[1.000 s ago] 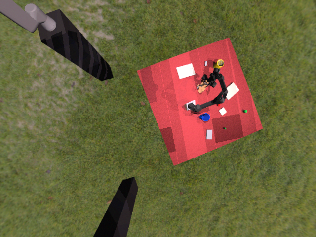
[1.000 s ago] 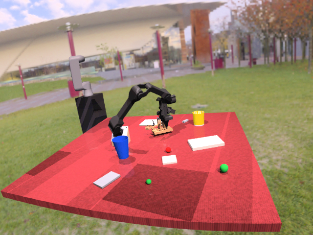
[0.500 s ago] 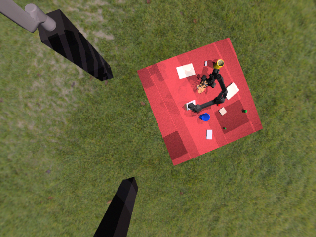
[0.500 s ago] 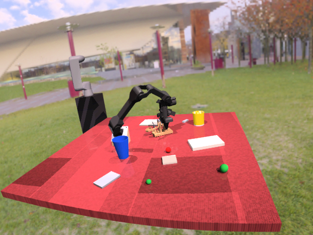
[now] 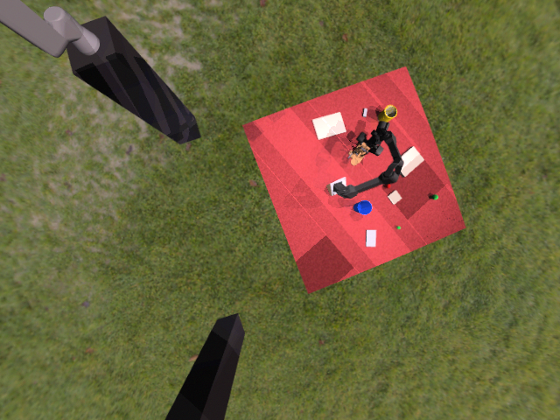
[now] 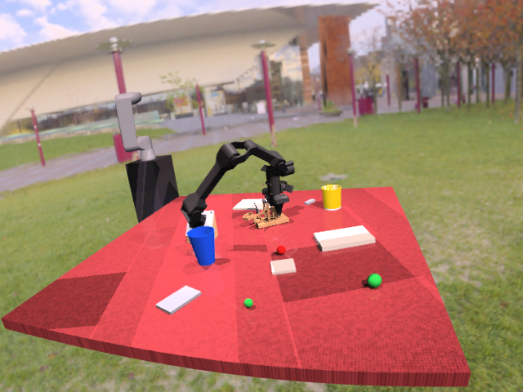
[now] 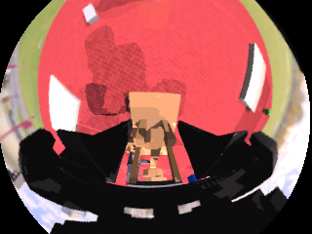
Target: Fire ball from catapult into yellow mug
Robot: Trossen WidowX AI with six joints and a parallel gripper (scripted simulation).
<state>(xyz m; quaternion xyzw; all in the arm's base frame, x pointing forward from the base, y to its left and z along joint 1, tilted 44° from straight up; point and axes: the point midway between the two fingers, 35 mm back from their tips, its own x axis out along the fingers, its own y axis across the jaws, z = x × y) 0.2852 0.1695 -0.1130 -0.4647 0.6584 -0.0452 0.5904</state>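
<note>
The wooden catapult [image 5: 356, 158] [image 6: 272, 221] [image 7: 155, 103] stands on the red table, its throwing arm's cup pointing away from the yellow mug [image 5: 385, 117] [image 6: 331, 197]. The mug stands upright near the far edge. My gripper [image 6: 277, 213] [image 7: 155, 123] points down at the catapult, open, with one black finger on each side of its frame. Whether the fingers touch it cannot be told. A red ball [image 5: 388, 185] [image 6: 280, 250], a small green ball [image 5: 398, 227] [image 6: 248, 302] and a larger green ball [image 5: 435, 197] [image 6: 374, 280] lie on the table. No ball shows in the catapult's cup.
A blue cup [image 5: 363, 207] [image 6: 203, 247] stands near the arm's base. A white slab [image 5: 329, 125] [image 7: 63, 104] and a thick white slab [image 5: 410, 161] [image 6: 344, 239] flank the catapult. A small pale block [image 5: 394, 197] [image 6: 283, 266], a flat block [image 5: 370, 238] [image 6: 178, 299] and a tiny grey block [image 5: 365, 112] [image 6: 309, 201] lie around.
</note>
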